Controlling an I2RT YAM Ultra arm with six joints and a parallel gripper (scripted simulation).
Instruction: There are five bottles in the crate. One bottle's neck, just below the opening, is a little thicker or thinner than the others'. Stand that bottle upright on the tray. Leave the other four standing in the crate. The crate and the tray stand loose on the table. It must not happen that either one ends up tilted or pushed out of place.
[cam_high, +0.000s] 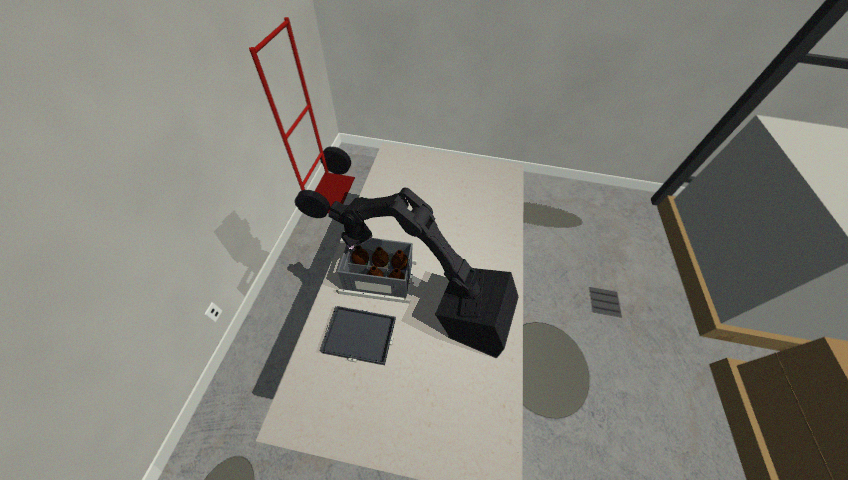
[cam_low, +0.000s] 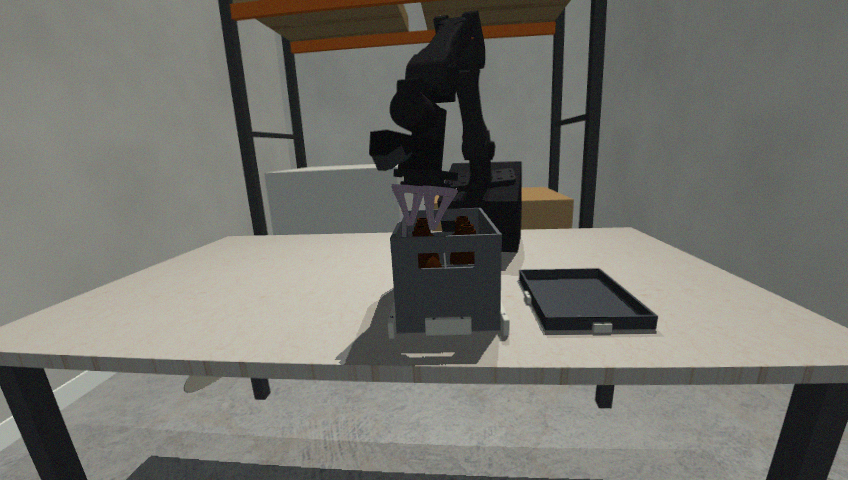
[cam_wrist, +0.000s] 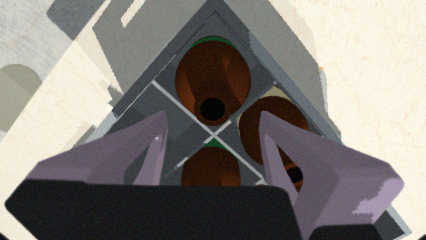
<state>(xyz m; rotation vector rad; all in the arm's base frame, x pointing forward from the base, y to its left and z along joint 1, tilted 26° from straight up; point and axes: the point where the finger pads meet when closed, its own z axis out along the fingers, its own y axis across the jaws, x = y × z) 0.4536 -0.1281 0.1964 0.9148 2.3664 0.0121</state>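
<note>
A: Grey walls, a steel rack (cam_low: 241, 107) behind; pale worktop (cam_low: 238, 285). Where's the crate?

B: Grey crate (cam_low: 443, 285) sits mid-worktop near the front edge in the exterior view, with the tray (cam_low: 618, 321) just beside it.

A: Pincer?

B: Pincer (cam_wrist: 212, 145) open, holding nothing, fingers (cam_low: 410, 208) dipping to the crate's rim. One brown bottle (cam_wrist: 212, 80) stands just beyond the tips, another (cam_wrist: 210, 167) between them, lower.

A: The odd one?

B: Can't tell.

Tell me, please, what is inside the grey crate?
The crate holds brown bottles standing in divided cells; five show from above. The open gripper hangs over one corner bottle. The crate walls hide the bottles' lower bodies.
</note>
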